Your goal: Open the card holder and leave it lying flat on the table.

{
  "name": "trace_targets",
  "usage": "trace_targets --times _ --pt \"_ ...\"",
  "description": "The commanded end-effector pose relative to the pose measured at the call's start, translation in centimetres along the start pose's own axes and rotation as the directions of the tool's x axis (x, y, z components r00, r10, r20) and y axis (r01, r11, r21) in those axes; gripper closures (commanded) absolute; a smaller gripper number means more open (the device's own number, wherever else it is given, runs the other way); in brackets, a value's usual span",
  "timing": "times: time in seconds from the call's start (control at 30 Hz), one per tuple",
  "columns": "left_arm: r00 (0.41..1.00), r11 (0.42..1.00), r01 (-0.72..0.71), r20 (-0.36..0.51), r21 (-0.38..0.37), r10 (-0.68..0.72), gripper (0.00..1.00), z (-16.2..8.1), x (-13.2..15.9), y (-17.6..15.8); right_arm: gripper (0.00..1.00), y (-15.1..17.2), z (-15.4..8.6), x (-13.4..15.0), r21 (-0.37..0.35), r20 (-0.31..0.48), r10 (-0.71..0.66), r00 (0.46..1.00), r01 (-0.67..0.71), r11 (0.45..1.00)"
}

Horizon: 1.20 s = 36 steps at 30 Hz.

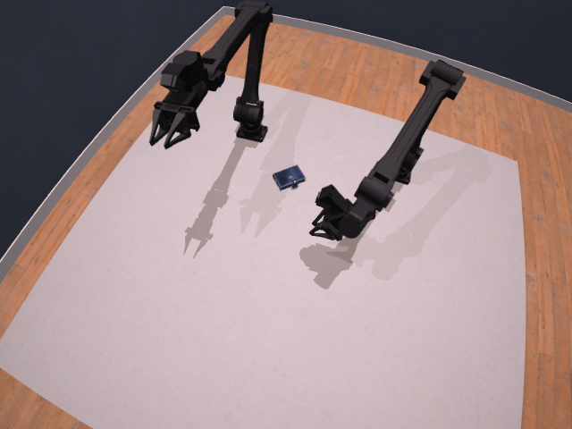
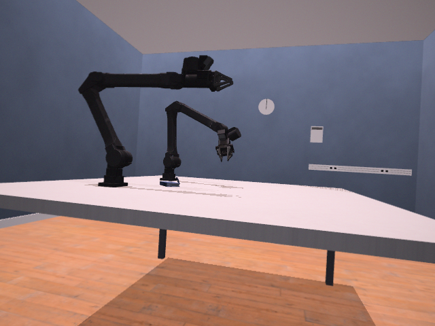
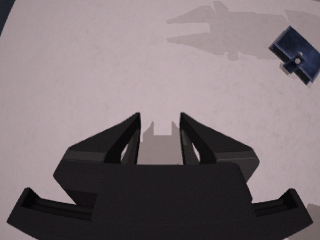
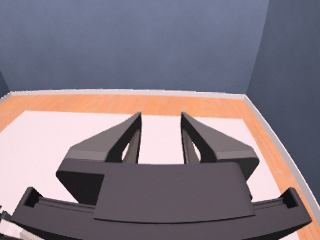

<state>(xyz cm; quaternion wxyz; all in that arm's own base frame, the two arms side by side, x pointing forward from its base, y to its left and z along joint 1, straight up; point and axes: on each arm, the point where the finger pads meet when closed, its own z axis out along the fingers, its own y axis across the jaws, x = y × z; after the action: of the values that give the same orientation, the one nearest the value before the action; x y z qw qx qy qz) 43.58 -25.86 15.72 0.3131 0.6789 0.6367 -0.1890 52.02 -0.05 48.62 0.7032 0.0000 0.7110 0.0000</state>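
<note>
The card holder is a small dark blue case with a clasp, lying closed and flat on the white mat near the middle back. It also shows in the exterior view and at the upper right of the left wrist view. My left gripper hangs above the mat a short way from the holder, pointing down, with its fingers apart and empty. My right gripper is held high and level near the table's far corner, with its fingers apart and empty; it faces the wall.
The two arm bases stand behind the holder. A wooden border and a grey rim surround the mat.
</note>
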Motion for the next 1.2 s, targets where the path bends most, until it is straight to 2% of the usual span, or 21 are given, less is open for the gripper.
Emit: trace_targets --times 0.0,0.17,0.27,0.37,0.4,0.5,0.73,0.87,0.97,1.17 --pt "0.995 0.989 -0.103 0.005 0.106 0.103 0.64 2.4 -0.1 -1.9 0.64 0.0 -0.1 -2.6 0.000 0.046 0.000 0.999 0.000 1.000" --pt "0.985 0.958 -0.172 0.060 0.231 0.162 0.64 4.5 -0.2 -5.3 0.64 0.0 -0.1 -2.6 0.000 0.046 0.000 0.999 0.000 1.000" --pt "0.979 0.953 -0.201 0.080 0.227 0.187 0.64 4.1 -1.0 -5.1 0.64 0.0 -0.1 -2.6 0.000 0.046 0.000 0.999 0.000 1.000" --pt "0.972 0.926 -0.231 0.118 0.300 0.204 0.64 5.5 -0.7 -7.2 0.64 0.0 -0.1 -2.6 0.000 0.046 0.000 0.999 0.000 1.000" --pt "0.974 0.910 -0.223 0.125 0.350 0.191 0.64 6.3 0.3 -9.4 0.64 0.0 -0.1 -2.6 0.000 0.046 0.000 0.999 0.000 1.000" --pt "0.949 0.884 -0.305 0.190 0.354 0.251 0.64 6.7 -2.0 -8.5 0.64 0.0 -0.1 -2.6 0.000 0.046 0.000 0.999 0.000 1.000" --pt "0.911 0.803 -0.392 0.312 0.449 0.270 0.64 8.3 -2.7 -12.4 0.64 0.0 -0.1 -2.6 0.000 0.046 0.000 0.999 0.000 1.000" --pt "0.898 0.788 -0.415 0.345 0.454 0.274 0.64 8.1 -3.0 -13.0 0.64 0.0 -0.1 -2.6 0.000 0.046 0.000 0.999 0.000 1.000" --pt "0.882 0.746 -0.442 0.396 0.498 0.258 0.64 9.2 -3.0 -15.3 0.64 0.0 -0.1 -2.6 0.000 0.046 0.000 0.999 0.000 1.000" --pt "0.847 0.695 -0.488 0.480 0.528 0.229 0.64 9.8 -3.7 -17.7 0.64 0.0 -0.1 -2.6 0.000 0.046 0.000 0.999 0.000 1.000"
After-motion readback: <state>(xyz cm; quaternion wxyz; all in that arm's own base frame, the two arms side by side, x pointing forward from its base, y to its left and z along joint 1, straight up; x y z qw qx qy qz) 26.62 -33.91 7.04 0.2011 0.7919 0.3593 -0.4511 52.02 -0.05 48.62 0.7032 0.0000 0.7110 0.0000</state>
